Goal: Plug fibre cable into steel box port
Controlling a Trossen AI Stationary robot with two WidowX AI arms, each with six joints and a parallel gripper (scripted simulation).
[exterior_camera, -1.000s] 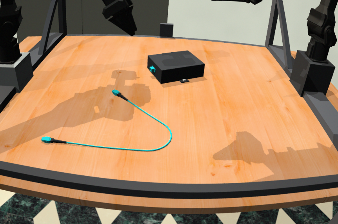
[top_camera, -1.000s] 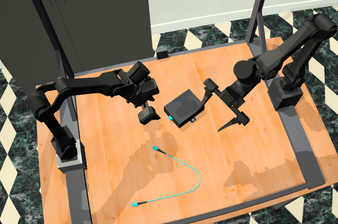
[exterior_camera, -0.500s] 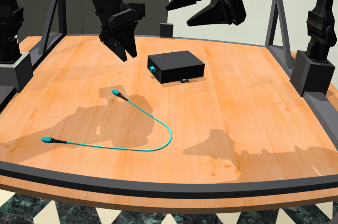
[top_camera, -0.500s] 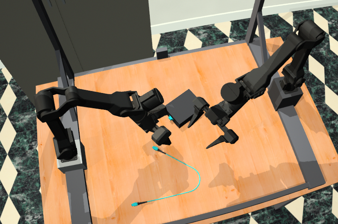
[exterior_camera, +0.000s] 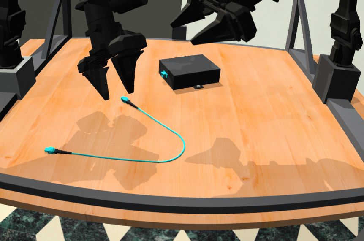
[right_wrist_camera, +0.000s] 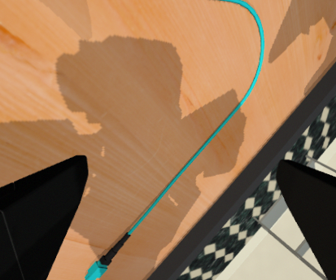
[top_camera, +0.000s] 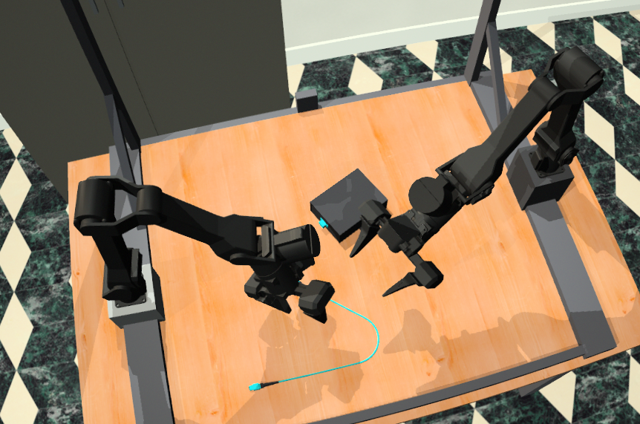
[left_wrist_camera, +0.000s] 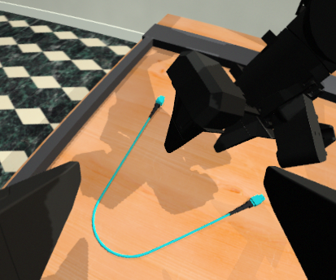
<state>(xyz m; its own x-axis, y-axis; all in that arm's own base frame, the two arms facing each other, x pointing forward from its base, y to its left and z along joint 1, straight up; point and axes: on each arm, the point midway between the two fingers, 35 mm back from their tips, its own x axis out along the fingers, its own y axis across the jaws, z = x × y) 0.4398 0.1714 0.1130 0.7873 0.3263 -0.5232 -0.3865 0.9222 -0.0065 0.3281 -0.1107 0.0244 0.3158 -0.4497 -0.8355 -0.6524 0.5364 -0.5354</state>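
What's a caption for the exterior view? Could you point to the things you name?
Left gripper point(top_camera: 367, 275) point(exterior_camera: 181, 34) point(left_wrist_camera: 173, 166) and right gripper point(top_camera: 307, 317) point(exterior_camera: 118, 96) point(left_wrist_camera: 194, 149) point(right_wrist_camera: 184, 166) hang open; cable point(top_camera: 378, 338) point(exterior_camera: 183, 144) point(left_wrist_camera: 93, 220) point(right_wrist_camera: 262, 45) curves across the table point(top_camera: 213, 189) point(exterior_camera: 273, 131) point(left_wrist_camera: 164, 212) point(right_wrist_camera: 144, 20), both ends outside the box point(top_camera: 341, 200) point(exterior_camera: 189, 65).
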